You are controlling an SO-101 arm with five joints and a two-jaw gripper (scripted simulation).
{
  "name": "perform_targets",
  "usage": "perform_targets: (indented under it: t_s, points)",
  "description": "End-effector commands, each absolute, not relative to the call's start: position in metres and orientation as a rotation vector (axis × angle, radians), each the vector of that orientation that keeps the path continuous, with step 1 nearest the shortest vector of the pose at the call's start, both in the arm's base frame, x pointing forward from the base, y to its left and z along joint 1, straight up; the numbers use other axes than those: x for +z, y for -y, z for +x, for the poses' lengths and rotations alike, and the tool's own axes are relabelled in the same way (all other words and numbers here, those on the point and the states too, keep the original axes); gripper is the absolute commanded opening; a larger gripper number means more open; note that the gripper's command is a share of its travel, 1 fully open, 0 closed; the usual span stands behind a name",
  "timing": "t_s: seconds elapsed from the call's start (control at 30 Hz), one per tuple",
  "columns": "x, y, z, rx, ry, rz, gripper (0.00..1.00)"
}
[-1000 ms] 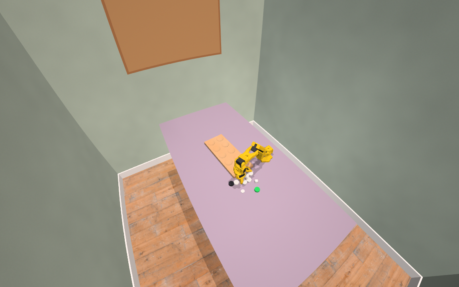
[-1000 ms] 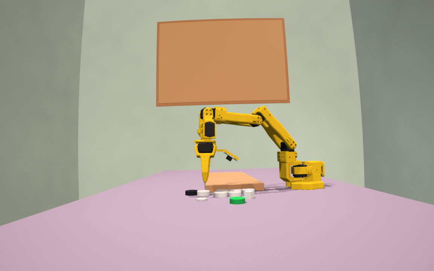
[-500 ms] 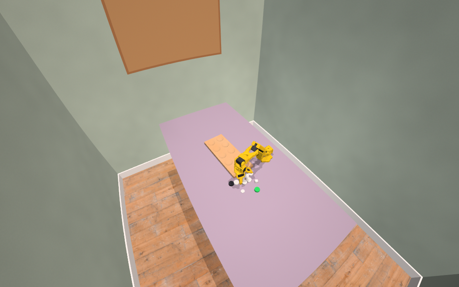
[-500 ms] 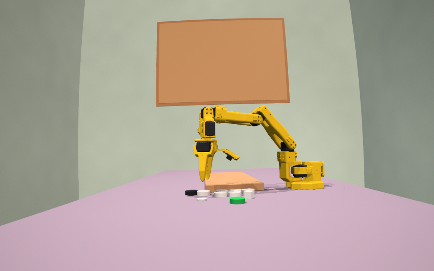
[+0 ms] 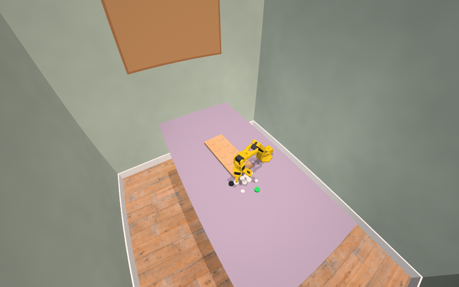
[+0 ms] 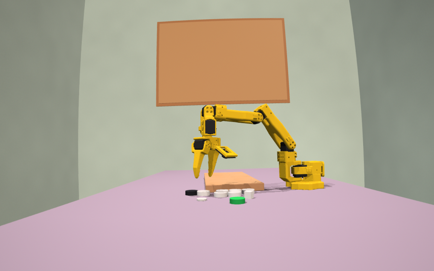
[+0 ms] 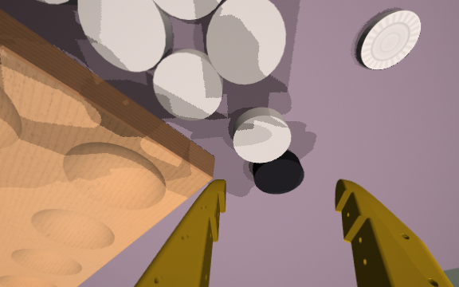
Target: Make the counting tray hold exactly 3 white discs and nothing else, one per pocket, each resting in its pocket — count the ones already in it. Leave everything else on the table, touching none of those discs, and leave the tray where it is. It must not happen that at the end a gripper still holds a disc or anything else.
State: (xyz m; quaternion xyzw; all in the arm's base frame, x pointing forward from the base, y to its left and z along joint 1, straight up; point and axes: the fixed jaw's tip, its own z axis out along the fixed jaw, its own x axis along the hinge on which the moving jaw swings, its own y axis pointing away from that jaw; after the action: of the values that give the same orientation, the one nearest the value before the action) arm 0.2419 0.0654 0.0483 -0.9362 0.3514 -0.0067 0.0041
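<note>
The wooden tray [image 5: 215, 144] lies flat on the worktop [image 5: 281, 221], its long axis running from the far left edge toward the middle, with one short end just beside the cluster of discs. Its round pockets [image 7: 114, 169] show bare wood in the wrist view; in the top view the arm covers the near end of the tray.

The white discs [image 7: 187, 84] lie flat and crowded together off the tray's near short end, some touching. One smaller white disc [image 7: 262, 135] sits just off the tray's corner, touching or nearly touching a black disc [image 7: 279, 175]. A thin ribbed white chip [image 7: 390, 40] lies apart from the cluster, toward the open middle of the worktop, and a green disc [image 6: 237, 200] lies beside the cluster on the side nearer the arm's base [image 6: 316, 184].

The pincer [image 6: 204, 174] hangs above the worktop at the tray's near corner, pointing down, partly spread and holding nothing. The black disc lies just beyond its tips.

The worktop is open toward its near end and both long edges.
</note>
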Motion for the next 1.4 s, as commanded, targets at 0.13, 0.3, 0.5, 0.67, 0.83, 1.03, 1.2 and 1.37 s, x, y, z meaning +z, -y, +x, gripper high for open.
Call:
perform_targets:
  t_s: [0.13, 0.3, 0.5, 0.67, 0.83, 1.03, 1.2, 1.37]
  points:
    - [0.065, -0.0656, 0.2482, -0.12, -1.179, -2.843, 0.27]
    - [0.065, -0.0656, 0.2482, -0.12, -1.179, -2.843, 0.27]
    - [0.065, -0.0656, 0.2482, -0.12, -1.179, -2.843, 0.27]
    - [0.0644, -0.0635, 0.249, -0.119, -1.193, -2.839, 0.27]
    - [0.0644, -0.0635, 0.249, -0.119, -1.193, -2.839, 0.27]
    - [0.0639, -0.0635, 0.2493, -0.118, -1.193, -2.839, 0.27]
    - [0.0639, -0.0635, 0.2493, -0.118, -1.193, -2.839, 0.27]
    - [0.0633, -0.0637, 0.2495, -0.117, -1.192, -2.84, 0.27]
